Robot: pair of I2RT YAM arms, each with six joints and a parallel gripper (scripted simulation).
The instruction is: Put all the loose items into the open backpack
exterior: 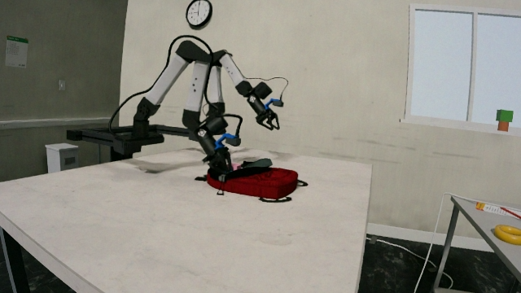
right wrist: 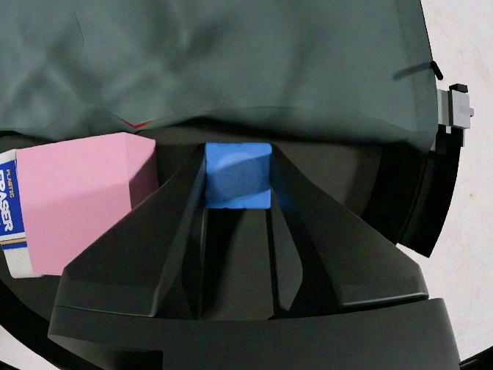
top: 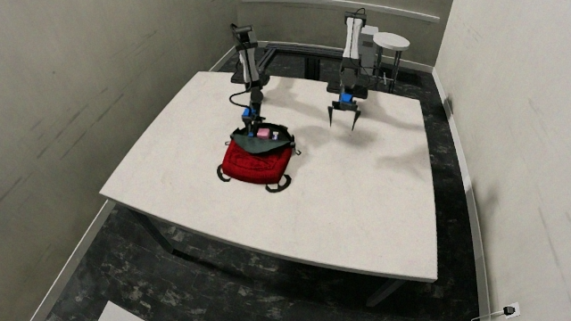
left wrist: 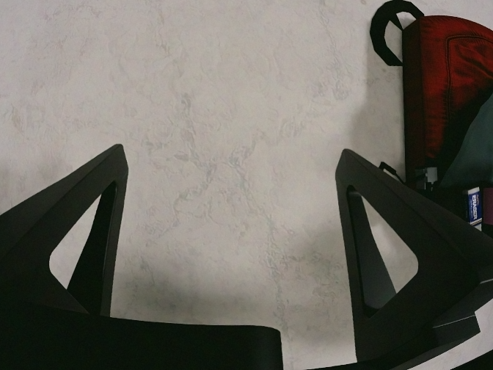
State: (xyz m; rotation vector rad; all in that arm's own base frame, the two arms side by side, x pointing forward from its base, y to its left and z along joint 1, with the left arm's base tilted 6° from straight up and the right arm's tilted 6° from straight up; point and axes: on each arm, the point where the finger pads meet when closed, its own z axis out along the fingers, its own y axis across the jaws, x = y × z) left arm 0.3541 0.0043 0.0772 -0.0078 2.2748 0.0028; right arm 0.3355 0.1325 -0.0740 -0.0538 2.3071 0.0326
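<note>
Right claw (top: 251, 135) (exterior: 221, 172) (right wrist: 238, 175) is clenched w/ small blue cube (right wrist: 238, 175) btwn its fingers, over opening of red fabric backpack (top: 256, 167) (exterior: 260, 182) (left wrist: 430, 91); pink block (top: 263, 133) (exterior: 236, 166) (right wrist: 75, 202) just beside it; left claw (top: 343, 127) (exterior: 274, 127) (left wrist: 231, 159) released, well apart from backpack

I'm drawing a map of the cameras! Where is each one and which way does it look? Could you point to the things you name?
Top: high up across the table (top: 357, 187) (exterior: 163, 228), looking down at it; both arms show.
Exterior: beside the table, looking across; both arms show.
Left wrist: on the left arm, looking down at bare tabletop and the backpack's (top: 256, 167) (exterior: 260, 183) (left wrist: 430, 87) edge; its two fingers show.
Right wrist: on the right arm, looking into the backpack; its fingers hold a blue block (right wrist: 238, 175).
Both wrists see the eraser (left wrist: 473, 205) (right wrist: 9, 199).
</note>
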